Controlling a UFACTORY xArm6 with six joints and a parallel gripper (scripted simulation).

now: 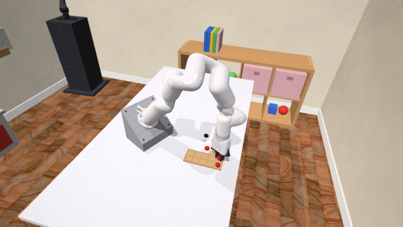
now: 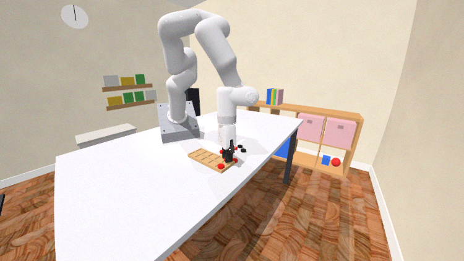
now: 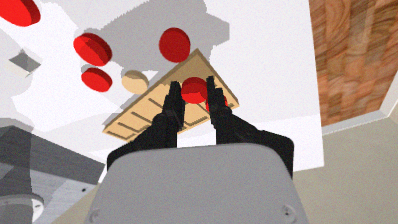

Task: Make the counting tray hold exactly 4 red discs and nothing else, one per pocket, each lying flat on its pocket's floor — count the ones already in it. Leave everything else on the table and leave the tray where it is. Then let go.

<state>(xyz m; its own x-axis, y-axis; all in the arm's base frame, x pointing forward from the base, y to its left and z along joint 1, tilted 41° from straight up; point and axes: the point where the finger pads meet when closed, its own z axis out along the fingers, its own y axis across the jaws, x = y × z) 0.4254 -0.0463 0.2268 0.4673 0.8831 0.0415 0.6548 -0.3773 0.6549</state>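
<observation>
The gripper [image 3: 191, 91] is clamped on a red disc [image 3: 194, 90] right above the tray [image 3: 131, 121]. Another disc [image 1: 217, 164] lies in a corner pocket.

Tan pocketed tray [image 1: 194, 158] flat on table; one red disc [image 1: 217, 164] in corner pocket.

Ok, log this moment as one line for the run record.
gripper: shut on red disc | position: low over counting tray end pocket | tray: one red disc visible inside | released: not yet
</observation>
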